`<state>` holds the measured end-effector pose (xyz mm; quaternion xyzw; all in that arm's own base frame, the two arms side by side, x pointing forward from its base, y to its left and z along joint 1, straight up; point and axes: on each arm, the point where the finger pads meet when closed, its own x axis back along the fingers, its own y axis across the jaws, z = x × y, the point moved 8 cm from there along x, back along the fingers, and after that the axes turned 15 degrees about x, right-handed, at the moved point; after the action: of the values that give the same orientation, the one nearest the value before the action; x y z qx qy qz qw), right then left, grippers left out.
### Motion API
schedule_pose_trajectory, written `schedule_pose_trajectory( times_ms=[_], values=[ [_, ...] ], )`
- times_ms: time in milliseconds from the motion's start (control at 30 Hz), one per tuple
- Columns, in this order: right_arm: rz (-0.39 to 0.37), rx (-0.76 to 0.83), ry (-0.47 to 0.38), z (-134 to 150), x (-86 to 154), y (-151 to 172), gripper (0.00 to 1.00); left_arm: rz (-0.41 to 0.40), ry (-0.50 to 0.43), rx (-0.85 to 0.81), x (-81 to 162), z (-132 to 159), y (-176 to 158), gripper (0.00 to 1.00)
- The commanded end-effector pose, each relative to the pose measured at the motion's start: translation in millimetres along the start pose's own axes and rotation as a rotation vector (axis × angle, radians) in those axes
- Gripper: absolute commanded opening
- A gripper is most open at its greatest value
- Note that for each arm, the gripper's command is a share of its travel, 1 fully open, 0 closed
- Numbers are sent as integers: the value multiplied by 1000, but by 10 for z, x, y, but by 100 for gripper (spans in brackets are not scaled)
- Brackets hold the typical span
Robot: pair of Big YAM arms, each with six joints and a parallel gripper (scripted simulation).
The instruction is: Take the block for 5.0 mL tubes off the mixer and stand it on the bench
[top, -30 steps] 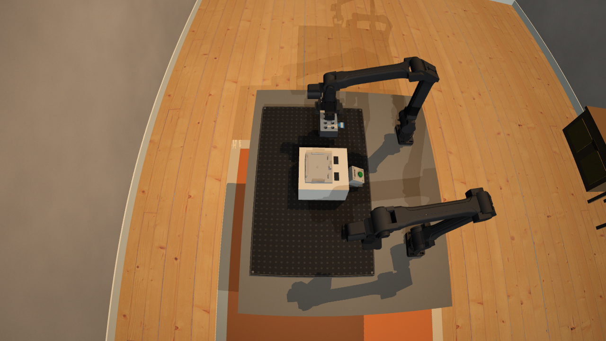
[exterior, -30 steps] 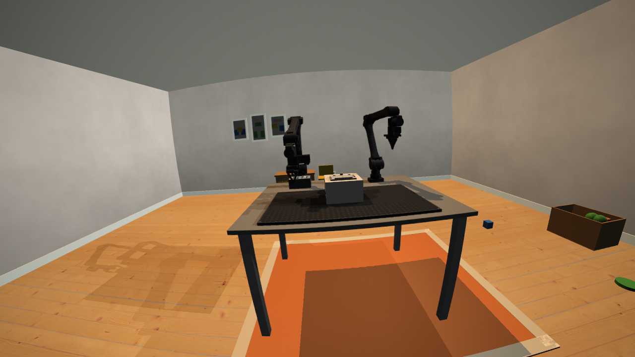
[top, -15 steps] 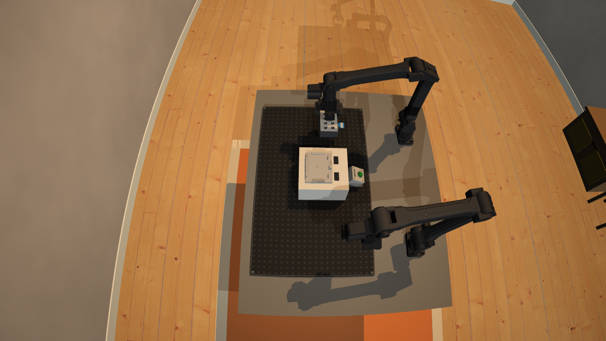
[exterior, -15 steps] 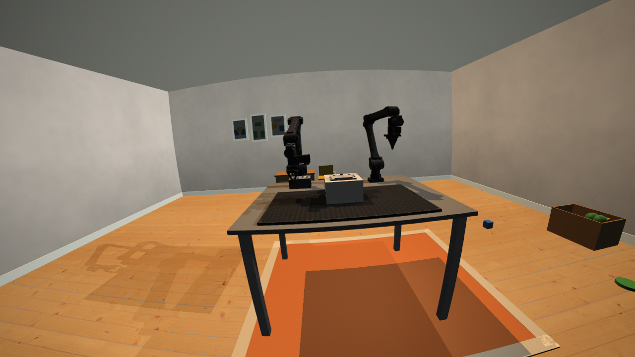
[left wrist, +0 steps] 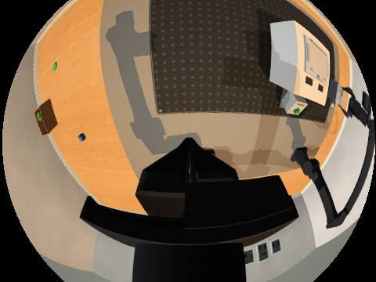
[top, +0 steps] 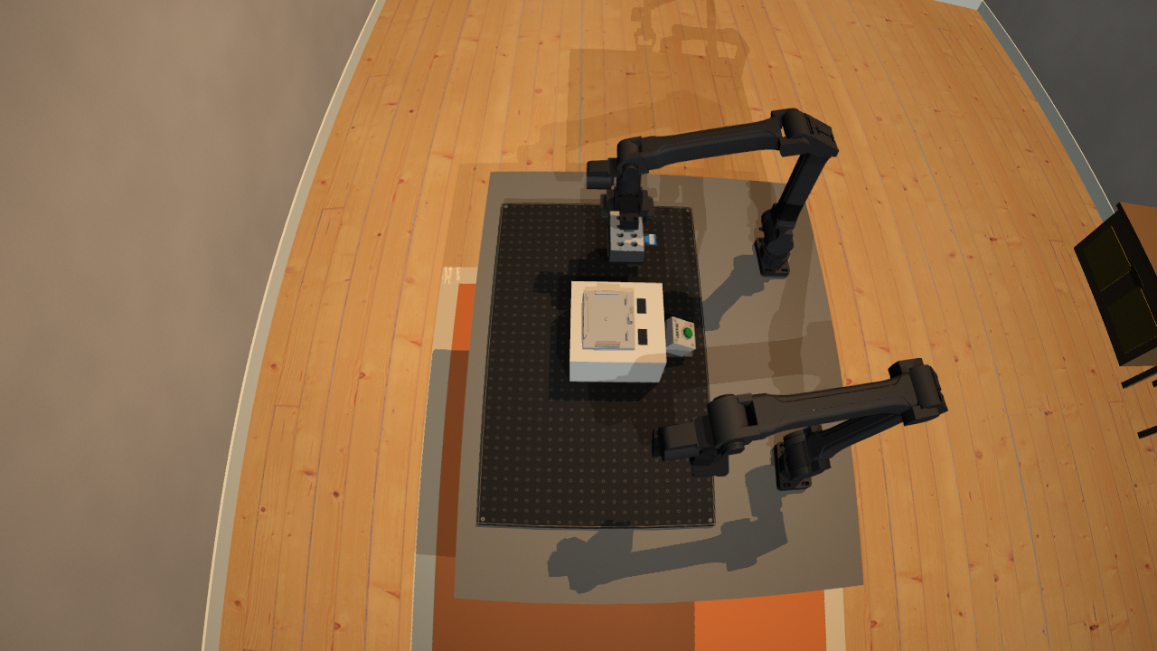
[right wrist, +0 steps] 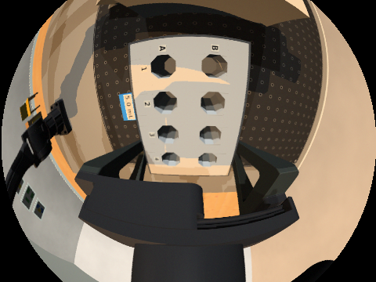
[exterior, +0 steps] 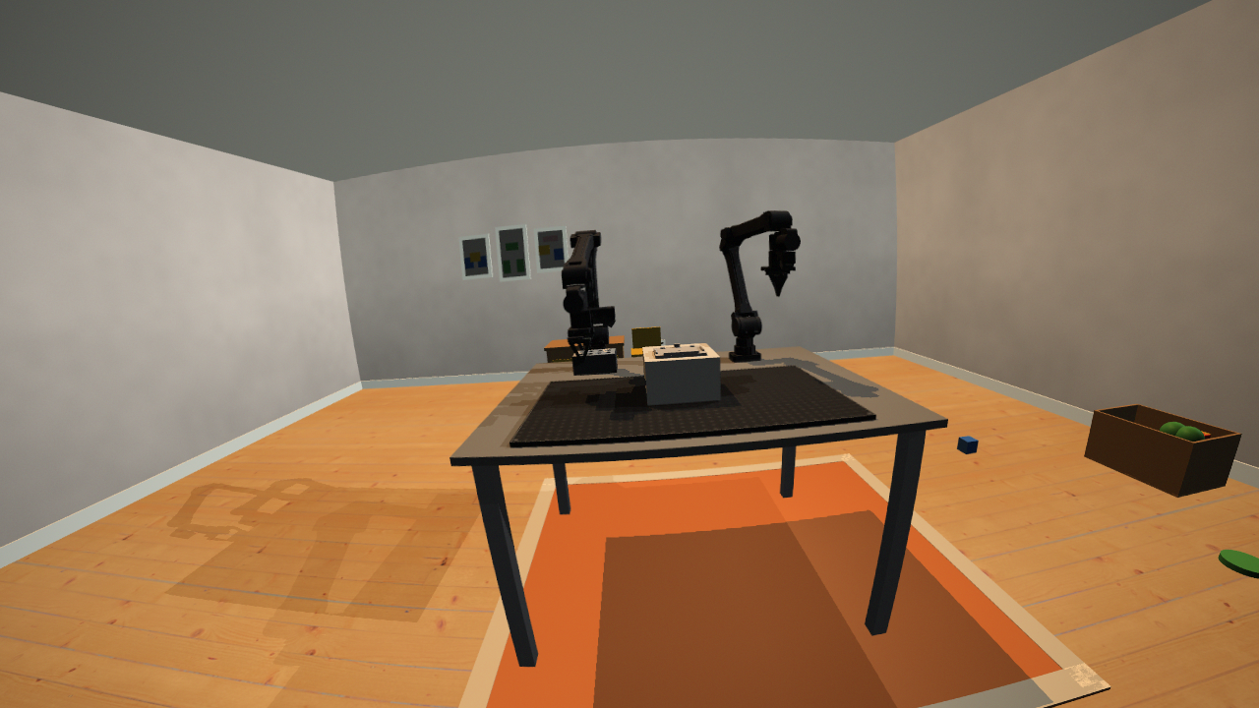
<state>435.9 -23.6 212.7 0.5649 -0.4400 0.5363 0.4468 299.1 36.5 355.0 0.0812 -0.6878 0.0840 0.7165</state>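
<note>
We see the 5.0 mL block point(top: 626, 254) point(exterior: 595, 362) point(left wrist: 336, 92) point(right wrist: 190, 84) clamped in the right gripper point(top: 627, 217) point(exterior: 581, 346) point(left wrist: 339, 95) point(right wrist: 189, 142), raised above the tabletop point(top: 525, 566) point(exterior: 493, 440) point(left wrist: 196, 127) point(right wrist: 84, 51), long axis toward the mixer point(top: 616, 371) point(exterior: 682, 379) point(left wrist: 283, 55) point(right wrist: 219, 9).

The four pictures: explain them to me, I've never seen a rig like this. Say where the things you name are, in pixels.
Two black jointed arms stand on one table. The top view looks down; the exterior view looks across the room. Each wrist view comes from a camera on one arm.

On a dark perforated board stands the mixer point(top: 616, 370) point(exterior: 683, 380) point(left wrist: 284, 55), a pale box with a bare plate on top. Beside it is a small box with a green button point(top: 687, 333) point(left wrist: 297, 111).

The right gripper point(right wrist: 189, 142) holds the tube block point(top: 626, 252) point(exterior: 595, 362) point(right wrist: 189, 117), labelled 5.0 mL, above the board. The left gripper point(exterior: 777, 291) point(left wrist: 189, 142) is shut and holds nothing.
</note>
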Motion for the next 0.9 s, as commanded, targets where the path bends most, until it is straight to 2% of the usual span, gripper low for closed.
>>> schedule_pose_trajectory(
  times_ms=[0,133,300,567,700,867],
  values=[
    [126,4,27,60,373,-295,0,-2,3,-1,23,2,-24,0],
    [105,-6,21,95,219,-237,0,-2,3,-1,23,3,-23,0],
    [100,-9,15,87,192,-167,0,-2,4,-1,24,4,-23,0],
    [88,6,12,-9,23,-89,0,-2,4,-1,25,7,-23,0],
    [71,10,6,-18,-161,-112,0,-2,5,-1,26,8,-23,0],
    [74,4,7,15,-211,-151,0,-2,5,-1,26,9,-22,0]
  ],
)
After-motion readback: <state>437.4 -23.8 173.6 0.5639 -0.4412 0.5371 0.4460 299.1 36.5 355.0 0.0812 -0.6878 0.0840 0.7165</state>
